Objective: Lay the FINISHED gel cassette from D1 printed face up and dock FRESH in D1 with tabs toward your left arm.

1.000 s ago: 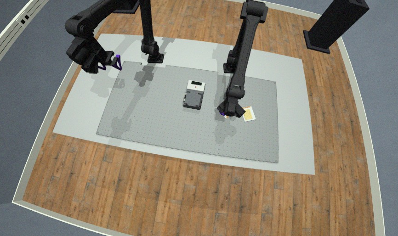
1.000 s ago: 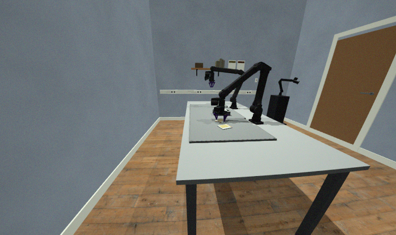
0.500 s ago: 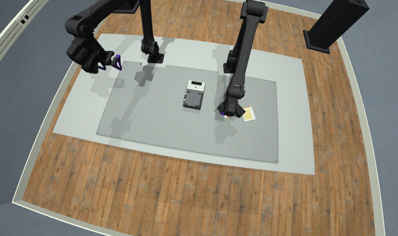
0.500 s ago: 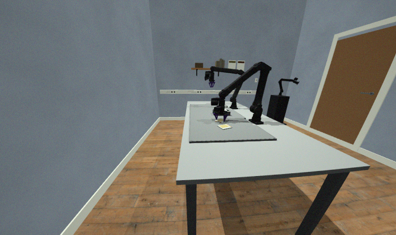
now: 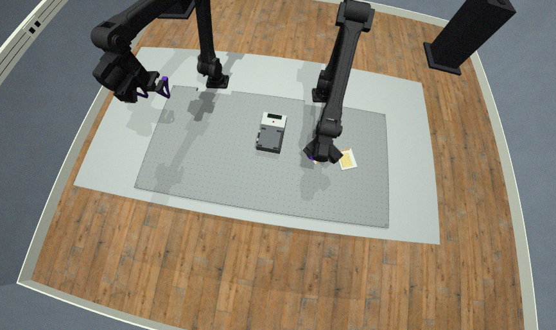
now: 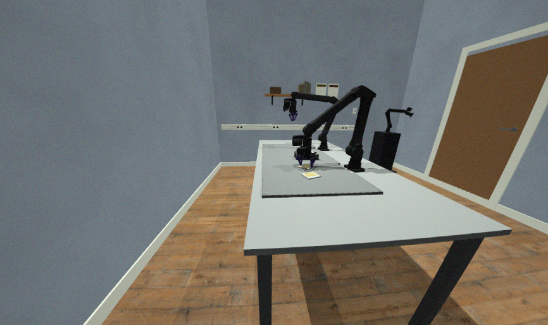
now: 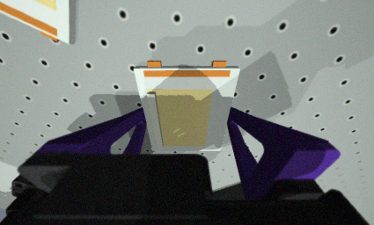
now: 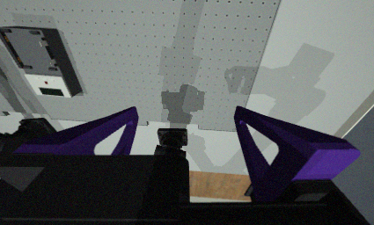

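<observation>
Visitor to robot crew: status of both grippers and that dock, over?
Left gripper shut on one cassette. Right gripper open, raised. Dock holds no cassette; nothing visible blocks its bay.

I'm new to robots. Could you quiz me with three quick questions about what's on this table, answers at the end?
1. True or false: a cassette sits in the bay of the dock.

2. Which gripper has its fingers closed on the sides of a cassette?
A) the left gripper
B) the right gripper
C) both

3. Fill in the missing word: the fingers of both grippers are coloured ____.

Key: 1. False, the bay is empty. 2. A. 3. Purple.
</observation>
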Robot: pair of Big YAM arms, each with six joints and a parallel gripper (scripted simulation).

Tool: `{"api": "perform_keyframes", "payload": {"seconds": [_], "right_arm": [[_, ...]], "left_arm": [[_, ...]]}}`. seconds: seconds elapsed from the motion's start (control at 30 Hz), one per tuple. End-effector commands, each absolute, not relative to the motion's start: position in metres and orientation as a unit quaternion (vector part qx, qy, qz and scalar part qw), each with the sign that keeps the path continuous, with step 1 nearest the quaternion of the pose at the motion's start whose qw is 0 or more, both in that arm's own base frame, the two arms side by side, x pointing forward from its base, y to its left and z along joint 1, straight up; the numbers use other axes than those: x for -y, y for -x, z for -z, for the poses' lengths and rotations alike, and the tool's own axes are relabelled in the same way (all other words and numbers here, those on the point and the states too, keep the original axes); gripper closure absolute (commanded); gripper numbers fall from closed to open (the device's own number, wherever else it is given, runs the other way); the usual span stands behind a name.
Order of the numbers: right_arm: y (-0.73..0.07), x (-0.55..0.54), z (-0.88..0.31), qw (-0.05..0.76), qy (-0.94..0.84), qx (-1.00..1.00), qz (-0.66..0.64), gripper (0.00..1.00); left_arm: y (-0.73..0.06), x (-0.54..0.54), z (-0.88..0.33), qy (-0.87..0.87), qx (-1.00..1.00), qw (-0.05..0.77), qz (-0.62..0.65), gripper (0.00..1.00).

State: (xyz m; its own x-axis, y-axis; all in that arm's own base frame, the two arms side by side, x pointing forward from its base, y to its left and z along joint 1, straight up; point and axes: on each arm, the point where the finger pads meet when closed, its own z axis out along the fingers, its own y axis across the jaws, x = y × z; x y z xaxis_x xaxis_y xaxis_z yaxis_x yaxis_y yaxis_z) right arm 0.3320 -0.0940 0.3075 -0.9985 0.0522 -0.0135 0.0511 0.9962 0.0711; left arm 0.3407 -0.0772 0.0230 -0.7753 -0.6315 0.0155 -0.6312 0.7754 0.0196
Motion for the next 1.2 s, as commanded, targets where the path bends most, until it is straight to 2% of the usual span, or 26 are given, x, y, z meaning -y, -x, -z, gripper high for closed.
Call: {"api": "perform_keyframes", "payload": {"seconds": [0.0, 1.17], "right_arm": [[-0.341, 0.101, -0.327, 0.014, -0.036, -0.999, -0.034, 0.00], [-0.341, 0.101, -0.327, 0.014, -0.036, -0.999, -0.034, 0.00]], "left_arm": [[-0.350, 0.079, -0.037, -0.335, 0.942, 0.000, 0.000, 1.00], [-0.347, 0.079, -0.079, -0.335, 0.942, 0.000, 0.000, 1.00]]}}
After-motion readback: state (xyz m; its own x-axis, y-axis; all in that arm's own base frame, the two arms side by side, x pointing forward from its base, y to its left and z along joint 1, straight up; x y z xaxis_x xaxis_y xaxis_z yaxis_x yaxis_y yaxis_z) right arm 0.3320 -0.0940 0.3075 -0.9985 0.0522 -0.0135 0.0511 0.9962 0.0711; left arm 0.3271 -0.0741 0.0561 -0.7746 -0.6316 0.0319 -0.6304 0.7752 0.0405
